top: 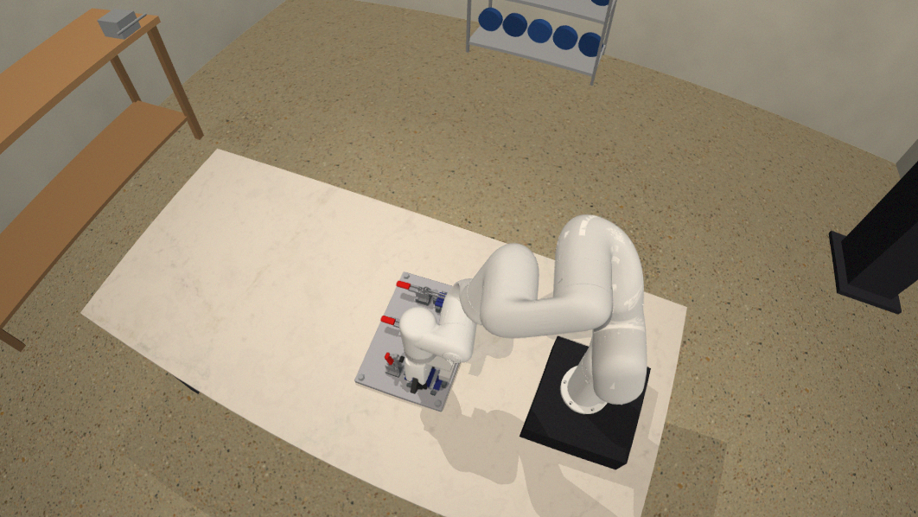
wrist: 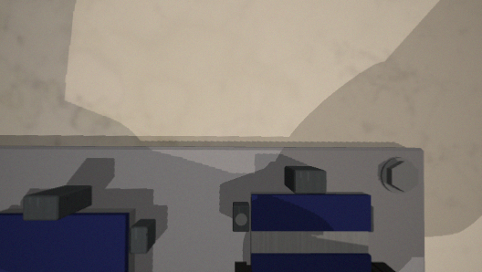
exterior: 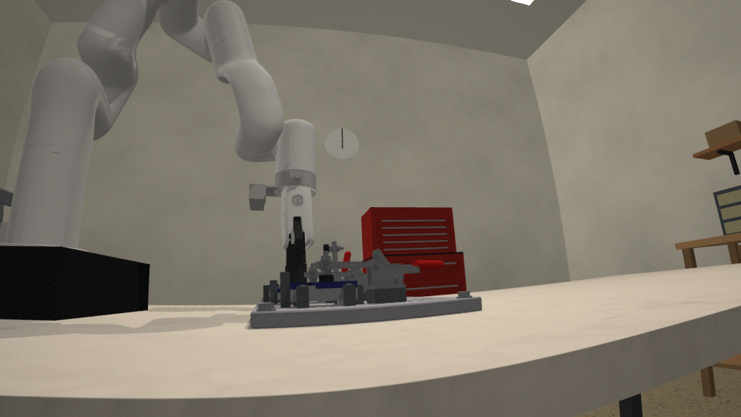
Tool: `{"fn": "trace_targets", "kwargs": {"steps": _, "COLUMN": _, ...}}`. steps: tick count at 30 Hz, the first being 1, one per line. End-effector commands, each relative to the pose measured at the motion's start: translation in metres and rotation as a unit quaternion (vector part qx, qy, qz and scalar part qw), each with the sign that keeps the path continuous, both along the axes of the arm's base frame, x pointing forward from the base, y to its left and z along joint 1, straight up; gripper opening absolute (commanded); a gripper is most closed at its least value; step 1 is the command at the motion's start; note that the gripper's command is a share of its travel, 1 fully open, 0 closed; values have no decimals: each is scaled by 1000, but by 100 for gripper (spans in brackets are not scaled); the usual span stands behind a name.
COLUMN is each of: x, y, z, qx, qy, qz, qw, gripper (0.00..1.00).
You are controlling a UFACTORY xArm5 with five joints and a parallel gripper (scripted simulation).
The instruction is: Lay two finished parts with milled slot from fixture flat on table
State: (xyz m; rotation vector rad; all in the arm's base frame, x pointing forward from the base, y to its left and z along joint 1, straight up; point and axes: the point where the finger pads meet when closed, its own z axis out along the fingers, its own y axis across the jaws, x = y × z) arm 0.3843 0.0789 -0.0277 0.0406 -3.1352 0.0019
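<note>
Fixture [top: 379, 375] [exterior: 363, 313] [wrist: 196, 246] on the desk [top: 257, 257] [exterior: 518, 331] [wrist: 205, 68]: gripped there, at a corner bolt [wrist: 399, 174], a slotted part [top: 436, 379] [wrist: 310, 212] between closed jaws [top: 420, 386] [exterior: 296, 279]. Sat flat and blue in its nest, with its pale milled slot crossing between two blue bands. Hemmed in along one edge by a dark stop block [wrist: 307, 180], and just beside one end by a smaller stop [wrist: 241, 216].

Stood upright close to the jaws: a red clamp handle [top: 388, 358] [exterior: 347, 261], swung up from its toggle clamp. Lay down farther along: a middle red handle [top: 387, 319] and a far red handle [top: 402, 284] [exterior: 428, 263]. Showed to the left in the wrist view a second blue part [wrist: 64, 242], cut off by the frame; could not tell whether slotted or blank.

Crowded the exterior view with the nearest clamp, hiding the fingertips. Stood off to one side on the desk, a black pedestal [top: 539, 424] [exterior: 124, 284]; behind the fixture, a red tool chest [exterior: 409, 230].
</note>
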Motion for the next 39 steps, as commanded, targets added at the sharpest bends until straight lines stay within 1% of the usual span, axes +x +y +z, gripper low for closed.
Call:
{"fn": "trace_targets", "kwargs": {"steps": 1, "x": 1, "y": 0, "z": 6, "qx": 0, "qy": -2, "qz": 0, "qw": 1000, "gripper": 0}}
{"fn": "trace_targets", "kwargs": {"steps": 10, "x": 1, "y": 0, "z": 16, "qx": 0, "qy": -2, "qz": 0, "qw": 1000, "gripper": 0}}
{"fn": "trace_targets", "kwargs": {"steps": 20, "x": 1, "y": 0, "z": 21, "qx": 0, "qy": -2, "qz": 0, "qw": 1000, "gripper": 0}}
{"fn": "trace_targets", "kwargs": {"steps": 39, "x": 1, "y": 0, "z": 24, "qx": 0, "qy": -2, "qz": 0, "qw": 1000, "gripper": 0}}
